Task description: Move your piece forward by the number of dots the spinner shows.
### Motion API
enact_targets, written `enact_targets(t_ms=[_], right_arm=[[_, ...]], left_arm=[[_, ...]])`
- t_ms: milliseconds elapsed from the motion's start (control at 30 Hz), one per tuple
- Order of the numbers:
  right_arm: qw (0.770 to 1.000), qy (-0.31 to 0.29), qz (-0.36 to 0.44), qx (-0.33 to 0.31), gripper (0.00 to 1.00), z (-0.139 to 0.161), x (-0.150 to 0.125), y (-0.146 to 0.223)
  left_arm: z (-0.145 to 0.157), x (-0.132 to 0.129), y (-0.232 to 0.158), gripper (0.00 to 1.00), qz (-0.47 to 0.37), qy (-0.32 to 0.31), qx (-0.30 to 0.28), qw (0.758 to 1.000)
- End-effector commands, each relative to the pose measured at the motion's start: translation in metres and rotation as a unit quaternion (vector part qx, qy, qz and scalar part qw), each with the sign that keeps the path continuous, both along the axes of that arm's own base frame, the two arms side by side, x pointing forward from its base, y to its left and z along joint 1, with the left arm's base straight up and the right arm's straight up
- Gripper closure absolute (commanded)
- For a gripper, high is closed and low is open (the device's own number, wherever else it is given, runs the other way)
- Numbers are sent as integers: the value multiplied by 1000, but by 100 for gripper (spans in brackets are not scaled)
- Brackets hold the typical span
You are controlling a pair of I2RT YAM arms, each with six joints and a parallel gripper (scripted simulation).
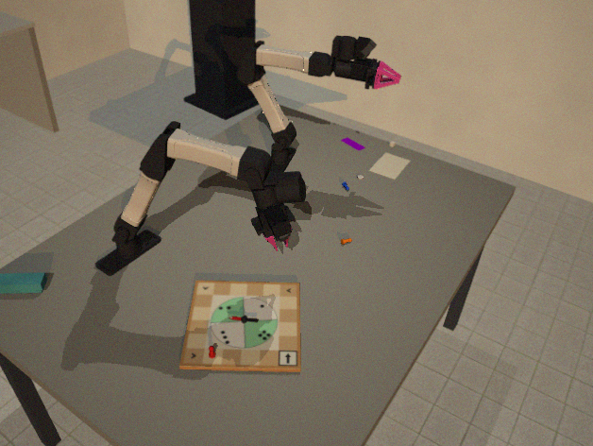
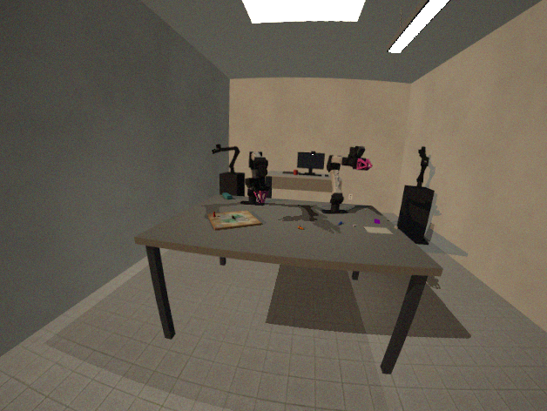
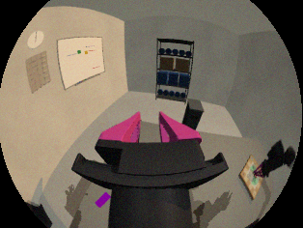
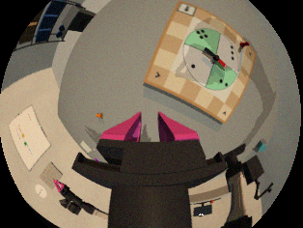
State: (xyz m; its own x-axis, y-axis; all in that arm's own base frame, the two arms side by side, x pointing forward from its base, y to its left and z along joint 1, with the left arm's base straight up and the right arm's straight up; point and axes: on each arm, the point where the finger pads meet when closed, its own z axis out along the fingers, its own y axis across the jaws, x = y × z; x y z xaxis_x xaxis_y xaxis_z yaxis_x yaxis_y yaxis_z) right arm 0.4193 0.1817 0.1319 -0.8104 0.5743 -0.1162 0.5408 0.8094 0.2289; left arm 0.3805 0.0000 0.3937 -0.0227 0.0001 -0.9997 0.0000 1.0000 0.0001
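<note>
surveying the table (image 1: 335, 335) (image 2: 265, 247): the red pawn (image 1: 211, 352) (image 2: 214, 214) (image 4: 244, 44) is upright on the square board (image 1: 239, 368) (image 2: 239, 225) (image 3: 244, 176) (image 4: 166, 39), on its outer track, beside a corner arrow square. the red end of the spinner needle (image 1: 251, 319) (image 4: 208, 52) lies in the two-dot sector (close to its border with the three-dot one).

right gripper (image 1: 279, 244) (image 2: 260, 197) (image 3: 258, 170) (image 4: 150, 116): fingers part open, holding nothing, above the table near the board. the spinner disc (image 1: 261, 331) (image 4: 193, 72) lies between it and the pawn; the needle at its hub is the nearest obstruction. left gripper (image 1: 399, 77) (image 2: 371, 164) (image 3: 150, 116) (image 4: 58, 185): also part open and unladen, raised well apart from the board.

surroundings: an orange piece (image 1: 346, 241) (image 2: 300, 227) (image 4: 99, 116) lies on the table outside the board, with a blue piece (image 1: 345, 185) (image 2: 340, 223) and a small white item (image 1: 360, 177) (image 2: 354, 225) farther off. a purple strip (image 1: 353, 144) (image 2: 376, 221) (image 3: 102, 200) lies near a pale sheet (image 1: 389, 165) (image 2: 378, 230). a teal block (image 1: 21, 283) (image 2: 226, 195) (image 4: 261, 146) rests well apart from the board, beyond the right arm's base.
</note>
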Motion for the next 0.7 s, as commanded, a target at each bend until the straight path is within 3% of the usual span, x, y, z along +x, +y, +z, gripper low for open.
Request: enact_targets(t_ms=[0, 500, 667], right_arm=[[999, 3, -45, -29, 73, -18, 13, -32], [983, -15, -164, -78, 73, -25, 43, -121], [973, 5, -206, -107, 73, -43, 37, -159]], left_arm=[[4, -1, 0, 70, 0, -6, 0, 1000], [4, -1, 0, 70, 0, -6, 0, 1000], [4, -1, 0, 70, 0, -6, 0, 1000]])
